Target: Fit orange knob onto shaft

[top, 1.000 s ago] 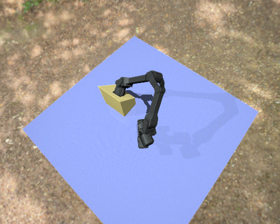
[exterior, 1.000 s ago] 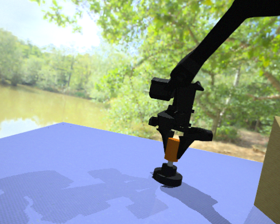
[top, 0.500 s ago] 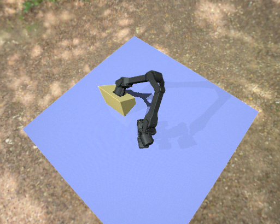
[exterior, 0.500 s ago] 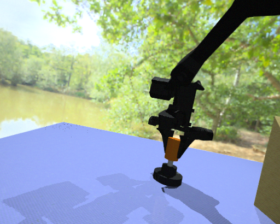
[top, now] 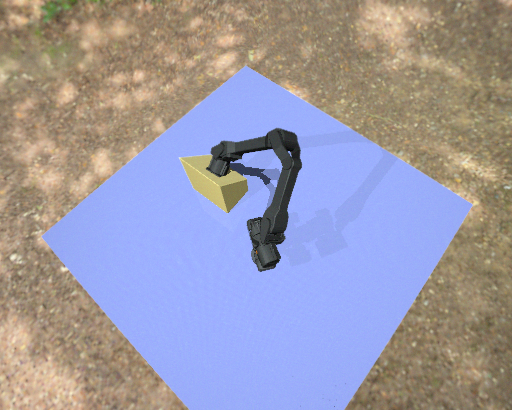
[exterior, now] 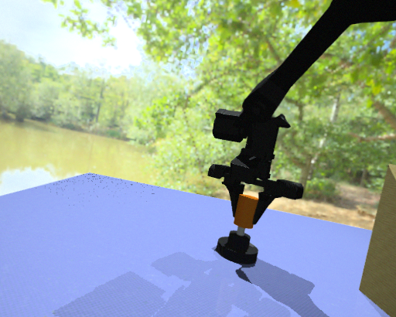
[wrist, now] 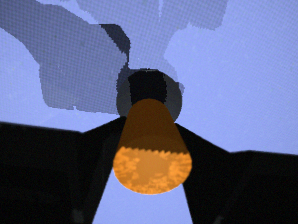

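My gripper [exterior: 245, 212] [wrist: 148, 124] is shut on the orange knob [exterior: 245, 211] [wrist: 152, 150] and holds it upright. The knob sits on the top of the silver shaft [exterior: 240, 231], and a short length of shaft shows between the knob's underside and the black round pedestal [exterior: 237, 249] [wrist: 172, 100]. In the wrist view the knob covers the shaft and the pedestal's middle. In the top view the gripper [top: 264, 257] points down at the blue mat [top: 183, 280], and the knob shows only as a small orange sliver.
A tan wedge-shaped block [top: 214, 184] [exterior: 389, 240] carries the arm's base, to the right of the pedestal in the exterior view. The arm's shadow falls across the mat beside the pedestal. Dirt ground surrounds the mat.
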You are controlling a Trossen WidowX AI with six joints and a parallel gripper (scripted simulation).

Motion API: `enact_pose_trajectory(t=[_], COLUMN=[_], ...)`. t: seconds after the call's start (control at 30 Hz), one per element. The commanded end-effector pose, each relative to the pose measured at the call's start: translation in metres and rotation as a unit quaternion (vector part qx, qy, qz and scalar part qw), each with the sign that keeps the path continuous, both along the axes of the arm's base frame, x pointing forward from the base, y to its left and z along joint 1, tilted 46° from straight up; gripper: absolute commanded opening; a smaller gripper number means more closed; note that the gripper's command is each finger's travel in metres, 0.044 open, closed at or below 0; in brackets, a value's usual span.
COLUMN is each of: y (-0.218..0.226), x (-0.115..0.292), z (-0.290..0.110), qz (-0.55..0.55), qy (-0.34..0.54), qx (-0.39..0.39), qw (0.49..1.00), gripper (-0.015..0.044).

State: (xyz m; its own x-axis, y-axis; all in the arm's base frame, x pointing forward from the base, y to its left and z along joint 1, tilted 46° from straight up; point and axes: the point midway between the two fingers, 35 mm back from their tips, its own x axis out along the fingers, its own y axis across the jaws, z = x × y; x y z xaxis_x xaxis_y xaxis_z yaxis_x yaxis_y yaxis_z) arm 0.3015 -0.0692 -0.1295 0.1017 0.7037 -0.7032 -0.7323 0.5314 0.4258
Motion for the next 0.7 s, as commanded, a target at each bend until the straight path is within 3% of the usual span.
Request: enact_pose_trajectory(t=[0.0,0.67], y=[-0.0011,-0.0017], x=[0.0021,0.0031], z=[-0.0009,-0.0004], qz=[0.002,0.002], qy=[-0.004,-0.004], qx=[-0.002,-0.002], qw=[1.0,1.0], gripper=[0.0,0.0])
